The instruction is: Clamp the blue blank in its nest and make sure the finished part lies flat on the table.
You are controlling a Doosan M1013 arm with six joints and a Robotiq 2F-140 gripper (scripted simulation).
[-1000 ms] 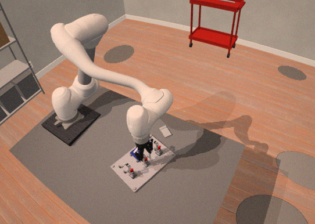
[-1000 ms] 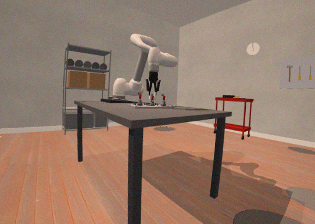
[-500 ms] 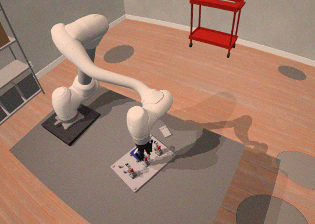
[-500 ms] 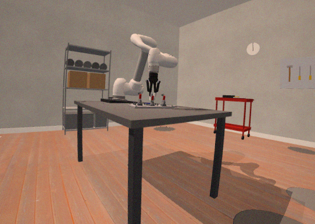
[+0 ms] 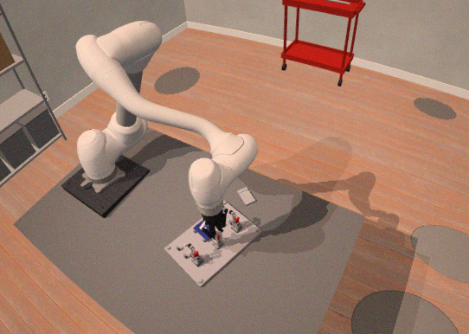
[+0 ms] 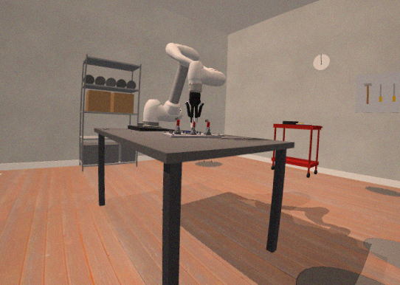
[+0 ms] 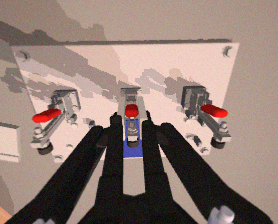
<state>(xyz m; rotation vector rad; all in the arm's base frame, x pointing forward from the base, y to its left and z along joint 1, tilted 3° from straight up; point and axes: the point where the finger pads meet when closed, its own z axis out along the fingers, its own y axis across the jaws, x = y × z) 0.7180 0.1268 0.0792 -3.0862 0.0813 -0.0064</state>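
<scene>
Wrist view, left to right. Pale grey flat rectangular finished part (image 7: pixel 9 141) lies on the dark grey bench (image 7: pixel 255 150) at 9 o'clock, apart from the white rectangular fixture plate (image 7: pixel 150 60); slot not resolvable. On the plate, left toggle clamp with red handle (image 7: pixel 46 116): handle points toward 9 o'clock and lies low. Centre toggle clamp with red handle (image 7: pixel 131 110): handle stands up toward the camera, between the black two-finger gripper (image 7: pixel 133 131) tips. Gripper nearly closed, fingers pressed on either side of the centre clamp's handle stem, which it holds. Blue flat rectangular blank (image 7: pixel 132 149) sits at 6 o'clock of that clamp, mostly hidden behind the fingers; seating against the blocks cannot be judged. Right toggle clamp with red handle (image 7: pixel 214 111): handle points toward 3 o'clock and lies low.

Top view: the finished part (image 5: pixel 247 195) lies at 12 o'clock of the plate (image 5: pixel 203 267), just beside it.
</scene>
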